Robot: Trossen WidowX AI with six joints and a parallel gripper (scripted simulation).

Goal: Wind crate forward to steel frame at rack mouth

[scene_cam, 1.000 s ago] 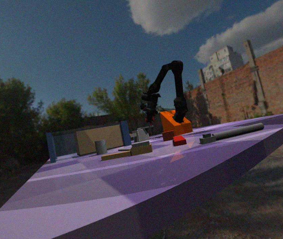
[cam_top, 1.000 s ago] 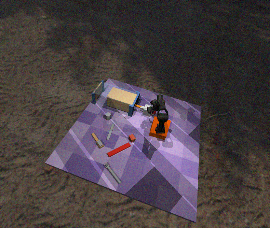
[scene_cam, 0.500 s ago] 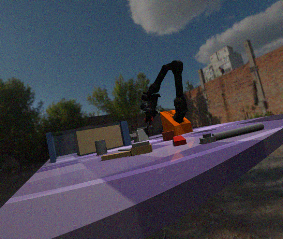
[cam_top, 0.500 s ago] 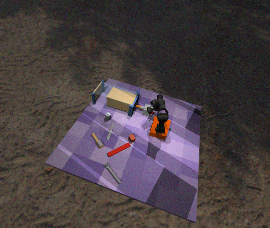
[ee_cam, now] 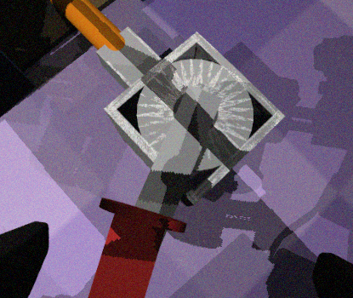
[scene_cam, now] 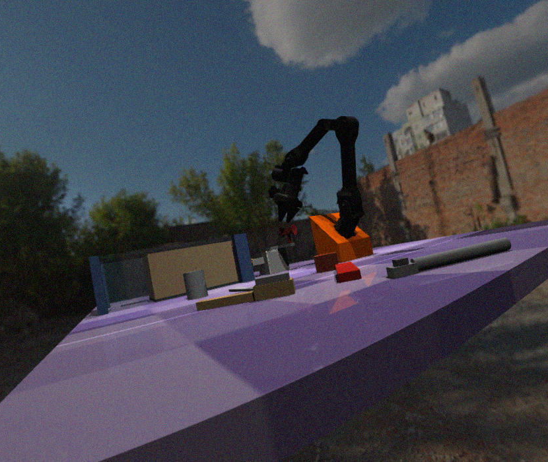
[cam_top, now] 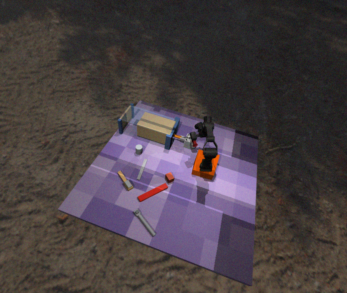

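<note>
1. The gripper (cam_top: 193, 138) (scene_cam: 287, 218) (ee_cam: 185, 252) was open, its fingers wide apart with nothing clamped, above the handle's red grip (cam_top: 194, 143) (scene_cam: 288, 231) (ee_cam: 127, 243).
2. The handle's grey crank arm (ee_cam: 175, 151) reached over the top of the winch (cam_top: 187, 144) (scene_cam: 274, 261) (ee_cam: 237, 95); whether its key was seated could not be told.
3. The tan crate (cam_top: 154, 127) (scene_cam: 190, 266) sat flat in the guard cubby at the far left, its front at or near the blue frame (cam_top: 168, 140) (scene_cam: 245, 257); contact was unclear.
4. An orange strap (cam_top: 177, 136) (ee_cam: 93, 25) ran between crate and winch.
5. Nearer on the tabletop (cam_top: 183, 220) (scene_cam: 214, 348) lay a red bar (cam_top: 152, 192) (scene_cam: 347, 272) and a grey rod-like tool (cam_top: 145, 223) (scene_cam: 458, 253).
</note>
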